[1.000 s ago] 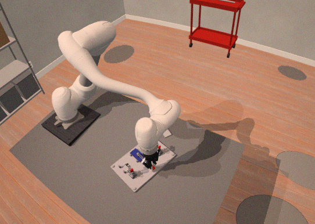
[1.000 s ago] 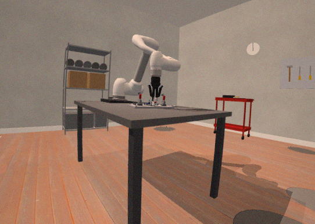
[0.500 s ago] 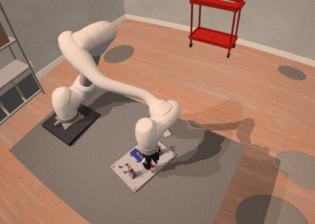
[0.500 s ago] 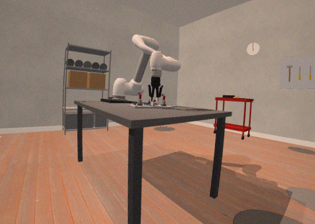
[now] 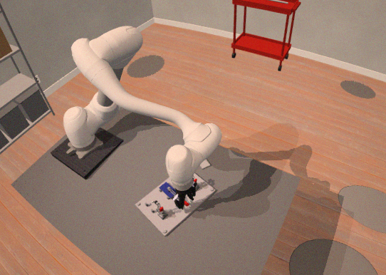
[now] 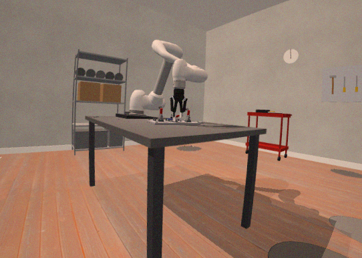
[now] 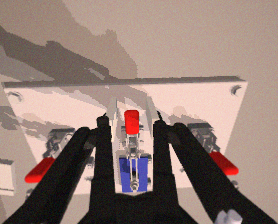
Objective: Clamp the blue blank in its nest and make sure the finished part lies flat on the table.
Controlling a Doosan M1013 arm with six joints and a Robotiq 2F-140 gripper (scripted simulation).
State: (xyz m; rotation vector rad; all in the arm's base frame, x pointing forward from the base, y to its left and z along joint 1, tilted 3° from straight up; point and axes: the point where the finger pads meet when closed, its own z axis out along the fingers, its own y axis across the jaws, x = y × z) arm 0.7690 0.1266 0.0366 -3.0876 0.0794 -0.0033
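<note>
Directly above a pale fixture plate (image 5: 167, 224) on the grey desk (image 6: 173, 136), the black claw (image 7: 131, 150) hangs with fingers partly spread and gripping nothing. Its fingers flank the middle clamp's red handle (image 7: 131, 121), probably just released. The blue blank (image 7: 125, 172) lies in that nest under the clamp bar. Two side clamps show red handles. Beyond: wooden floor, red cart (image 5: 265, 4), metal shelves (image 6: 100, 57).
</note>
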